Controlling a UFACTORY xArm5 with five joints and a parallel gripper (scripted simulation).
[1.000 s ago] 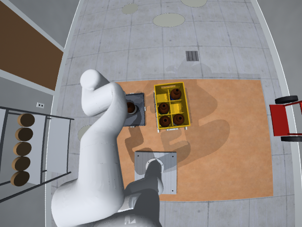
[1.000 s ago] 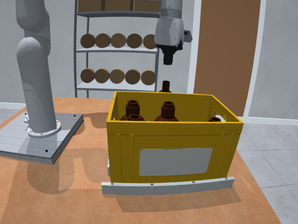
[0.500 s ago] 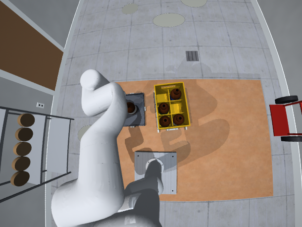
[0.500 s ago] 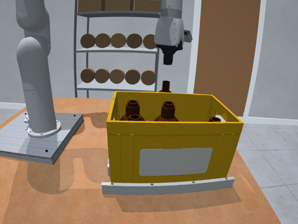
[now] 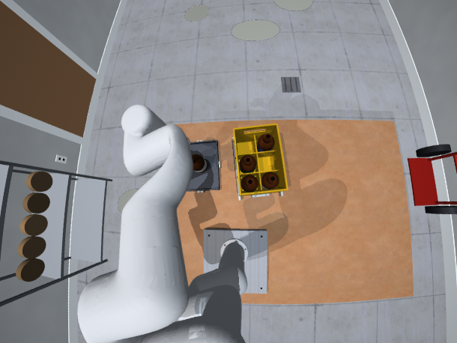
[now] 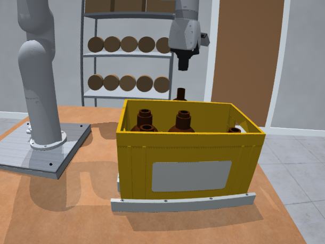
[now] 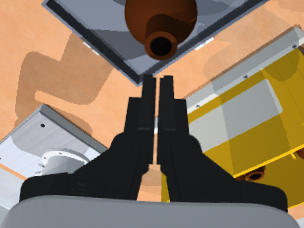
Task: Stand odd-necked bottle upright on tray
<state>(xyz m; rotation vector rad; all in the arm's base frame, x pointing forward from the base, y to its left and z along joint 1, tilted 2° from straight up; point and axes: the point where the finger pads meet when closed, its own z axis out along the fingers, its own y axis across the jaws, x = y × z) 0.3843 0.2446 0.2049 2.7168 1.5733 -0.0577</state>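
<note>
A brown bottle (image 7: pixel 160 9) stands upright on the grey tray (image 7: pixel 107 2); it also shows in the overhead view (image 5: pixel 198 162) and its neck shows behind the crate in the front view (image 6: pixel 181 93). My gripper (image 7: pixel 157 94) (image 6: pixel 183 67) is shut and empty, well above that bottle. The yellow crate (image 5: pixel 261 159) holds several brown bottles (image 5: pixel 265 141), (image 5: pixel 247 163), (image 5: pixel 270 180), upright in its cells. The crate also shows in the front view (image 6: pixel 186 149).
The arm's base plate (image 5: pixel 236 258) sits on the orange mat near the front. A shelf rack with round brown discs (image 6: pixel 128 61) stands behind the table. A red cart (image 5: pixel 434 180) is at the far right.
</note>
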